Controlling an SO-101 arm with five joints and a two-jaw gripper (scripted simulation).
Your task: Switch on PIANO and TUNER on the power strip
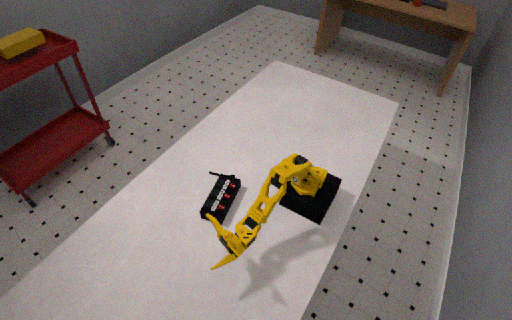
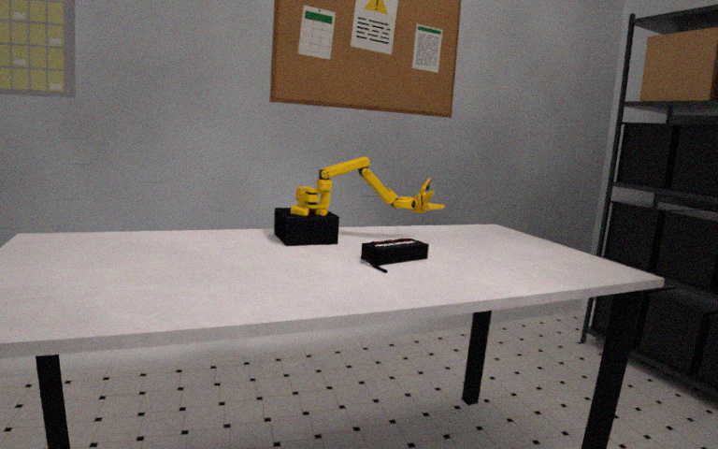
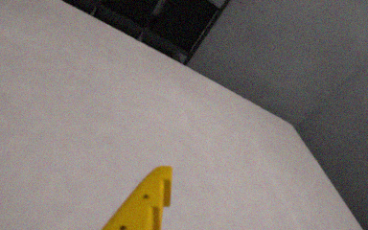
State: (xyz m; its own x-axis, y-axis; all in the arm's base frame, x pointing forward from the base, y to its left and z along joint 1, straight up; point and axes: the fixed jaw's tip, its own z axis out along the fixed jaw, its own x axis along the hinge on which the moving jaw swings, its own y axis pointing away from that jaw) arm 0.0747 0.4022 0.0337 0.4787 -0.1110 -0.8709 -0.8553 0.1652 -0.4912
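On the white surface [image 1: 294, 113]: a black power strip [image 1: 221, 199] is seen lying face up, just beside the arm's black base [image 1: 321, 205].
Strip: three red switches [image 1: 227, 196] are shown in a row beside white labels; the lettering is too small to be read.
Cord: a short black stub [image 2: 377, 266] is seen at one end.
Gripper [image 1: 215, 241]: held in the air past the strip's near end, apart from it.
Fingers: spread fully, nothing gripped.
Wrist view: only one yellow fingertip [image 3: 144, 203] over the surface is shown.
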